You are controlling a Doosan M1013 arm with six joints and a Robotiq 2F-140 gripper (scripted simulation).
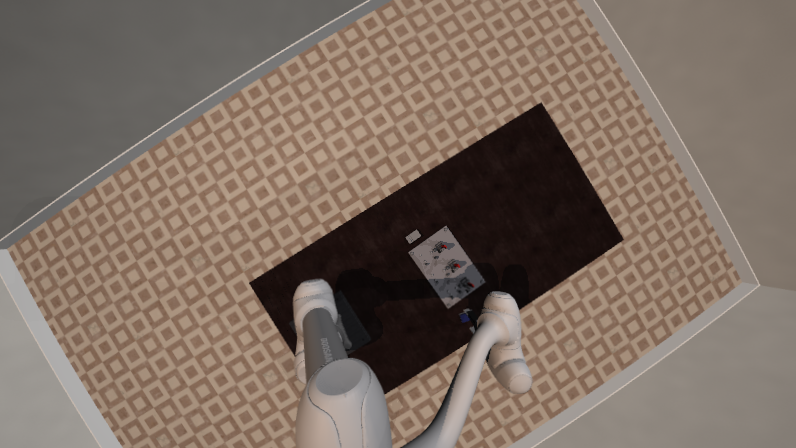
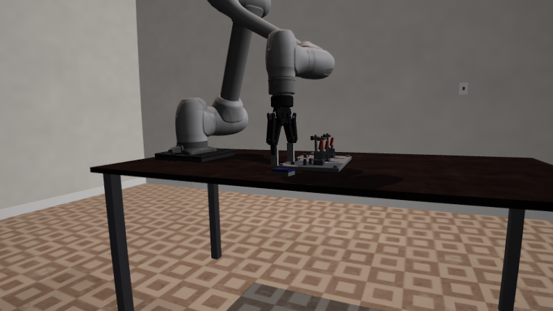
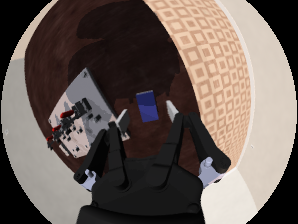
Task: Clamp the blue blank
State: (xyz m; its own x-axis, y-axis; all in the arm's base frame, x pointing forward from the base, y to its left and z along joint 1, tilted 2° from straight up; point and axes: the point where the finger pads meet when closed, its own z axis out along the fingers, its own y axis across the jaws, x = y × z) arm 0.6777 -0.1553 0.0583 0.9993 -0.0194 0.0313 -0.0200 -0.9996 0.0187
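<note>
The blue blank [image 1: 464, 317] [image 2: 283, 169] [image 3: 147, 106] lies flat on the table beside the fixture plate [image 1: 445, 299] [image 2: 328, 168] [image 3: 85, 89]. My gripper [image 2: 283, 157] [image 3: 147, 110] is open and points down, fingertips low near the table. In the wrist view the blank lies between the two pale fingertips, with a gap on each side; their exact height over it cannot be told. The finished part [image 1: 412, 236] lies on the table off the plate's far end; its slot is too small to make out. The plate carries three nests with red-handled clamps; the clamp bars I can make out stand raised.
The clamps [image 2: 320, 146] [image 3: 66, 115] rise above the plate close to the gripper. The table's edge runs near the blank on the side away from the plate. The robot's base [image 2: 191, 131] stands at the other end of the table.
</note>
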